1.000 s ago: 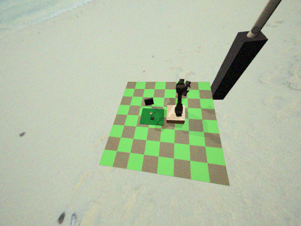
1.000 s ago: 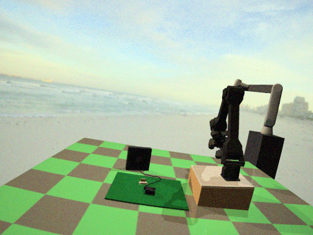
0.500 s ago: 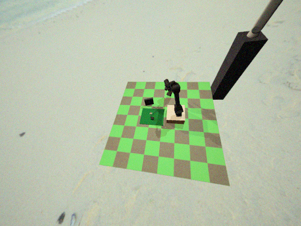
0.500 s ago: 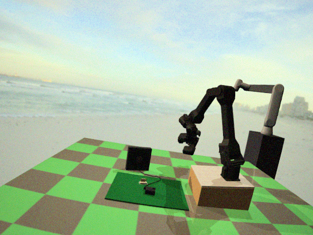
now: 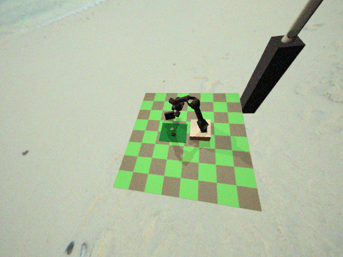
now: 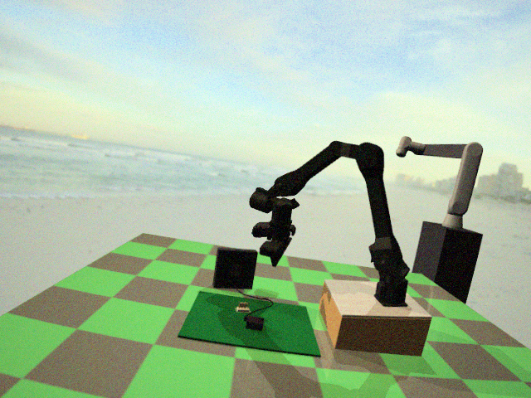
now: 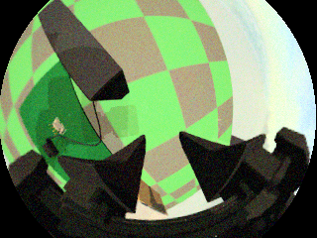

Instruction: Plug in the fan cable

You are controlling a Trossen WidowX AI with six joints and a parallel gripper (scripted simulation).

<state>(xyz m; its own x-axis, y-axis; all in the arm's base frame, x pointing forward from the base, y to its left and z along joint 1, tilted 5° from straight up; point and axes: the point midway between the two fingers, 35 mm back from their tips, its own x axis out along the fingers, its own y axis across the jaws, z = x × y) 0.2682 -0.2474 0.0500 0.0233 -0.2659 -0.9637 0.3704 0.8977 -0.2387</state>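
Observation:
The green board (image 5: pixel 164 138) (image 6: pixel 197 327) (image 7: pixel 37 104) lies flat on the checkered mat. The pale fan header (image 5: pixel 172 128) (image 6: pixel 242 307) (image 7: pixel 58 125) stands on it. The black plug (image 5: pixel 173 134) (image 6: pixel 255 323) (image 7: pixel 51 148) sits on the board beside the header, apart from it. A thin dark cable (image 6: pixel 270 302) (image 7: pixel 100 130) runs from the plug to the black fan (image 5: pixel 168 115) (image 6: pixel 235 268) (image 7: pixel 84 55), which stands behind the board. My gripper (image 5: pixel 177 113) (image 6: pixel 275 264) (image 7: pixel 162 136) is partly open and empty, in the air near the fan, well above the board.
The arm's wooden base block (image 5: pixel 200 131) (image 6: pixel 382 334) stands right of the board in the top and exterior views. A dark pedestal (image 5: pixel 268 80) (image 6: pixel 448 257) with a grey arm (image 6: pixel 463 184) stands beyond the mat's edge.

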